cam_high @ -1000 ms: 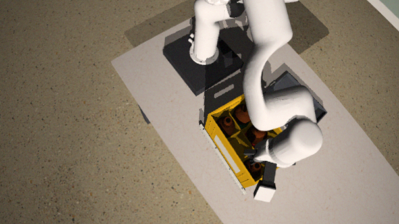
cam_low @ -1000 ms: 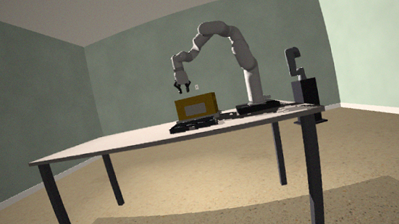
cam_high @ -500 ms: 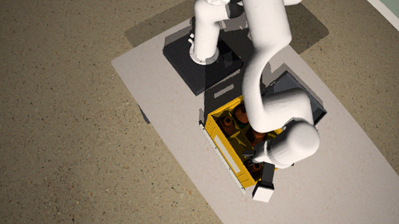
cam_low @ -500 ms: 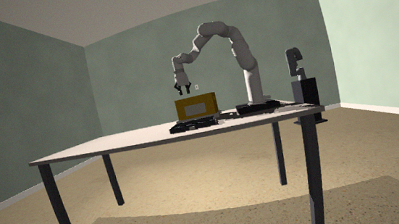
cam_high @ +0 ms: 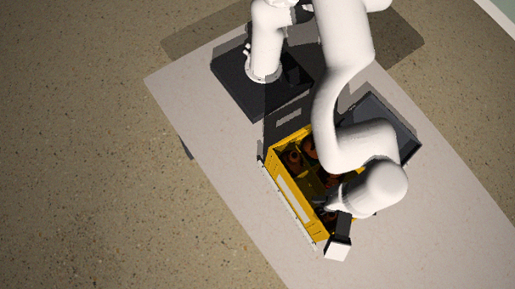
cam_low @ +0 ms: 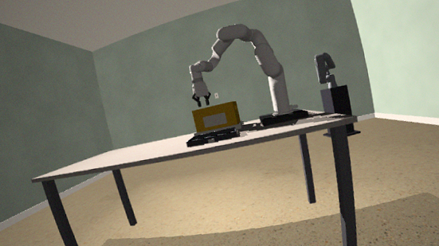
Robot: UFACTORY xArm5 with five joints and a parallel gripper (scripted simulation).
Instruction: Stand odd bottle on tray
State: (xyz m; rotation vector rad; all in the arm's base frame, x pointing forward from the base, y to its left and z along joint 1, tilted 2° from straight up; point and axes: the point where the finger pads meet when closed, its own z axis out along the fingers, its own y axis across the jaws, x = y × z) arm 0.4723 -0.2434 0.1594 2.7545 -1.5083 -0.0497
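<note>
A yellow crate (cam_high: 302, 185) stands on the table and also shows in the side view (cam_low: 216, 116). Brown bottles stand inside it; I see one near the crate's far corner (cam_high: 293, 159), the others are mostly hidden by my arm. The dark tray (cam_high: 378, 116) lies beside the crate, partly under the arm; in the side view it is the dark flat thing in front of the crate (cam_low: 214, 137). My gripper (cam_low: 202, 101) hangs open and empty just above the crate's left end, fingers pointing down. In the overhead view the wrist hides its fingers.
The arm's dark base plate (cam_high: 258, 83) sits at the table's back. A black post with a grey camera mount (cam_low: 334, 99) stands at the table's right edge.
</note>
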